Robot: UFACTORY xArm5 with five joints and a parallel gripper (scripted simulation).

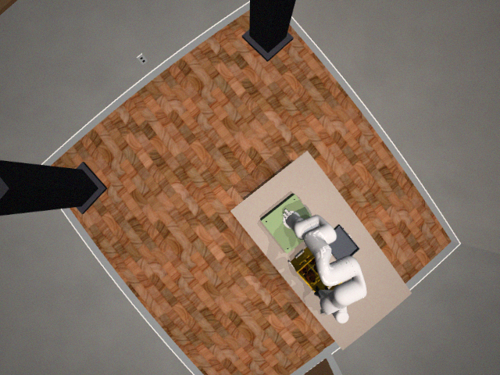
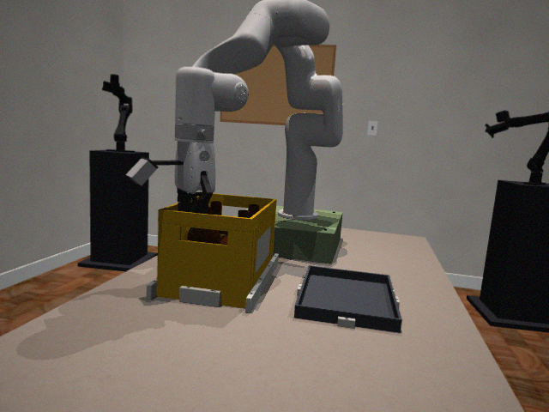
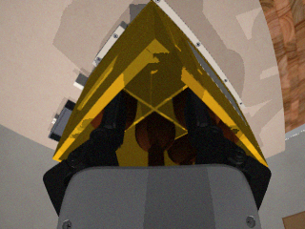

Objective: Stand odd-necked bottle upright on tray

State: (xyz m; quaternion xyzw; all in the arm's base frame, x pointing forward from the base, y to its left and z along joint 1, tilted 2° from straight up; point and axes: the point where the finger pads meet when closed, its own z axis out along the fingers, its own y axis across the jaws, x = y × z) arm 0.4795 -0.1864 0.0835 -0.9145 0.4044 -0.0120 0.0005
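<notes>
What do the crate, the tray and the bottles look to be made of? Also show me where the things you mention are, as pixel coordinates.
Crate [image 2: 203,266] [image 3: 107,78]: probably hard plastic, satin yellow, from its moulded-looking handle slot.
Tray [image 1: 344,243] [image 2: 346,293]: matte dark plastic or painted metal; the even colour leaves both open.
Bottles [image 2: 215,207] [image 3: 154,134]: likely brown glass, judging by deep amber tint.

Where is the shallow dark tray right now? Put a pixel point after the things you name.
In the exterior view, the tray [image 1: 343,242] [image 2: 347,293] lies on the table right of the yellow crate [image 2: 202,263] [image 3: 95,102], in front of the green base block [image 1: 278,236] [image 2: 304,244].

White and rounded in the arm [image 1: 341,271] [image 2: 298,21], tubular, smooth-jointed; dark fingers [image 2: 205,184], a grey housing [image 2: 199,166] [image 3: 162,197] with screws.
</notes>
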